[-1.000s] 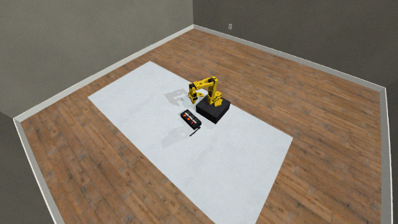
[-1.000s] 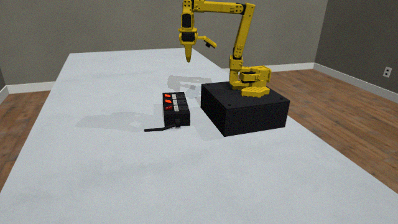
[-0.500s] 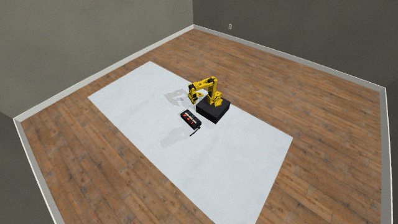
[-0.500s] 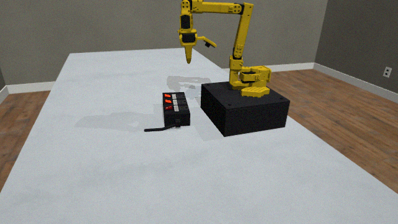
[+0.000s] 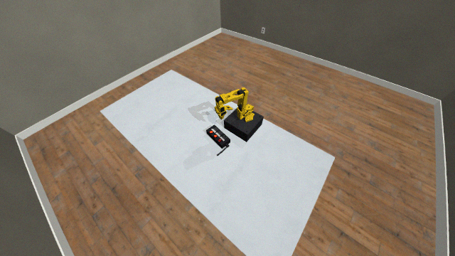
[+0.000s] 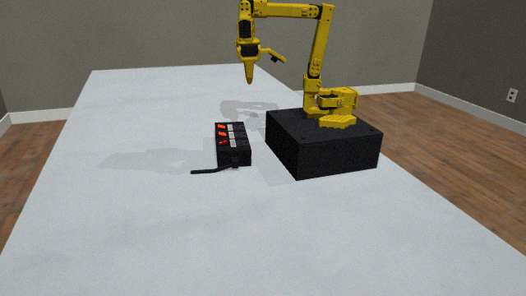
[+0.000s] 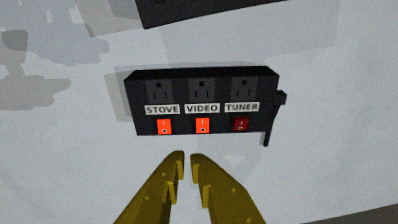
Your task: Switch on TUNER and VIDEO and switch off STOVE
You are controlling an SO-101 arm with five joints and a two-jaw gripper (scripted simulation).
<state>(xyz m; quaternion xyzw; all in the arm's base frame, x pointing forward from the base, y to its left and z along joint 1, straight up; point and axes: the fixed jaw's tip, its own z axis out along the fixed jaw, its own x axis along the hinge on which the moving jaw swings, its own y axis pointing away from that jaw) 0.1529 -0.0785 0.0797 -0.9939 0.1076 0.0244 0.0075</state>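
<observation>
standing on a black box-shaped pedestal, the yellow arm is bent over a pale mat, which is bordered by wood-plank flooring. the gripper is held above the mat, pointed downward, and is seen raised clear of the strip in the exterior view. its fingers are drawn together, with only a narrow gap left between the tips, and nothing is gripped.

the black power strip is laid on the mat near the pedestal, apart from it, with its switch face turned up. three outlets are set in that face, with a white label under each in the wrist view. a short black cord is attached at the tuner end.

below the labels, the stove switch and the video switch are lit bright orange-red, while the tuner switch is shown dark red. video is thus seen on, stove also on, and tuner off.
</observation>
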